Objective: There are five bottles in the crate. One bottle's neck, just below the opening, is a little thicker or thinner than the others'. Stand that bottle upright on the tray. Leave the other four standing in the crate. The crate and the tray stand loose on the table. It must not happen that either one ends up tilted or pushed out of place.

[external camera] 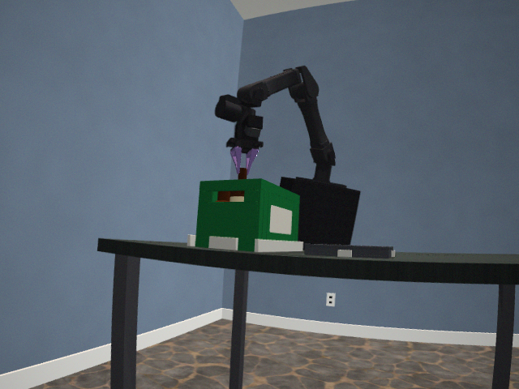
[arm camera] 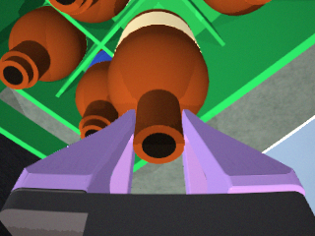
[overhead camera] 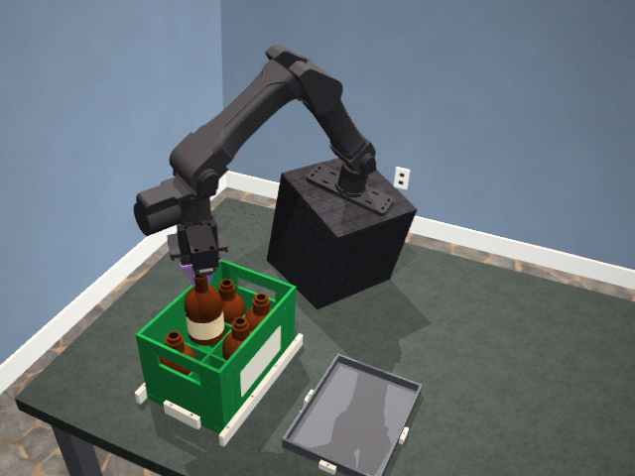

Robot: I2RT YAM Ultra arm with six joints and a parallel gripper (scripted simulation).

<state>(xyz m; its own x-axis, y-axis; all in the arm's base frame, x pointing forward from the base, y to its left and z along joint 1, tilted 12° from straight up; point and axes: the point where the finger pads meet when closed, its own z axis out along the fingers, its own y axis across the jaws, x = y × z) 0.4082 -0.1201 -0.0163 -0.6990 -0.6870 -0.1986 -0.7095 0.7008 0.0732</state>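
My gripper point(overhead camera: 201, 281) point(external camera: 242, 172) point(arm camera: 158, 119) is shut on the neck of a brown bottle point(overhead camera: 203, 305) point(external camera: 242, 174) point(arm camera: 157, 71) with a cream label. This bottle is upright, raised partly out of the green crate point(overhead camera: 179, 393) point(external camera: 228, 221), its lower end still within the walls. Four other brown bottles stand lower in the crate: one point(overhead camera: 177, 354) at the near end, and three point(overhead camera: 231, 305) point(overhead camera: 236, 342) point(overhead camera: 258, 316) along the far and right side. I cannot tell any neck difference. The grey tray point(overhead camera: 320, 424) point(external camera: 327, 250) holds nothing.
White blocks point(overhead camera: 261, 390) point(overhead camera: 182, 414) stand against the crate's foot, and small white blocks point(overhead camera: 326, 466) point(overhead camera: 404, 435) sit at the tray's edges. The crate's right wall lies between the held bottle and the tray. The dark arm pedestal point(overhead camera: 333, 261) point(external camera: 324, 217) stands behind.
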